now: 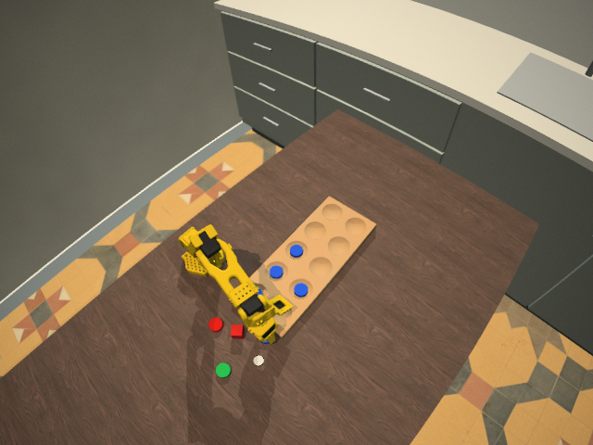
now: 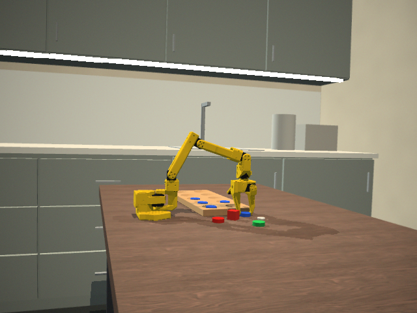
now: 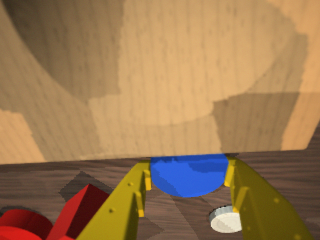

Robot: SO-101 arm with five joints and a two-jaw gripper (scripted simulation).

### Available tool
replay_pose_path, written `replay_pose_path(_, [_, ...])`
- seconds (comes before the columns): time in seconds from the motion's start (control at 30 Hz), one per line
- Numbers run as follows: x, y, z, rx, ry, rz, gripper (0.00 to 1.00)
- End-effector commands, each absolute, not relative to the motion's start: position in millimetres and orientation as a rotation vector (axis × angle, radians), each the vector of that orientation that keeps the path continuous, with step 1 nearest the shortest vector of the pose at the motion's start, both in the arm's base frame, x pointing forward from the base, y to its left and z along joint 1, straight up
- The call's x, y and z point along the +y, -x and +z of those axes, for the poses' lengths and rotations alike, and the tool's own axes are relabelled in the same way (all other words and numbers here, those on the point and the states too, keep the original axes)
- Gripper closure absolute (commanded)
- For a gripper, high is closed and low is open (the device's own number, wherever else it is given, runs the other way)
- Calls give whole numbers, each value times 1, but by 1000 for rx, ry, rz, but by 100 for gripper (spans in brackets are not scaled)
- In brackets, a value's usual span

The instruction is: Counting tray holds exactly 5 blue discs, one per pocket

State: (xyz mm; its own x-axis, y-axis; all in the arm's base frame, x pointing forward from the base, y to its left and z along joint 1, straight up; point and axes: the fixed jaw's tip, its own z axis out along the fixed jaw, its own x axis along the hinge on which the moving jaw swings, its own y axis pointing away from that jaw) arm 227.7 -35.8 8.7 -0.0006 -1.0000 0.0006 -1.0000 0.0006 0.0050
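The wooden counting tray (image 1: 316,260) lies on the table with two rows of round pockets. Blue discs rest in three pockets (image 1: 296,250), (image 1: 276,271), (image 1: 300,289); in the exterior view a further blue disc (image 2: 224,201) shows in the tray, hidden behind the arm in the top view. My gripper (image 3: 187,187) is down at the table by the tray's near end, shut on a blue disc (image 3: 189,174) that lies on the table against the tray's edge. This disc also shows in the exterior view (image 2: 245,214).
A red cube (image 1: 236,331) and a red disc (image 1: 215,324) lie just left of the gripper. A small white disc (image 1: 258,360) and a green disc (image 1: 222,369) lie in front of it. The arm's base (image 1: 198,251) stands left of the tray.
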Motion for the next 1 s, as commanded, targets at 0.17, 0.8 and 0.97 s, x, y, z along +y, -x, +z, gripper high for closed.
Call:
replay_pose_path(0.17, [-38,-238,22,-2257,-2244,90,100])
replay_pose_path(0.8, [-38,-238,22,-2257,-2244,90,100])
replay_pose_path(0.97, [-38,-238,26,-2257,-2244,90,100])
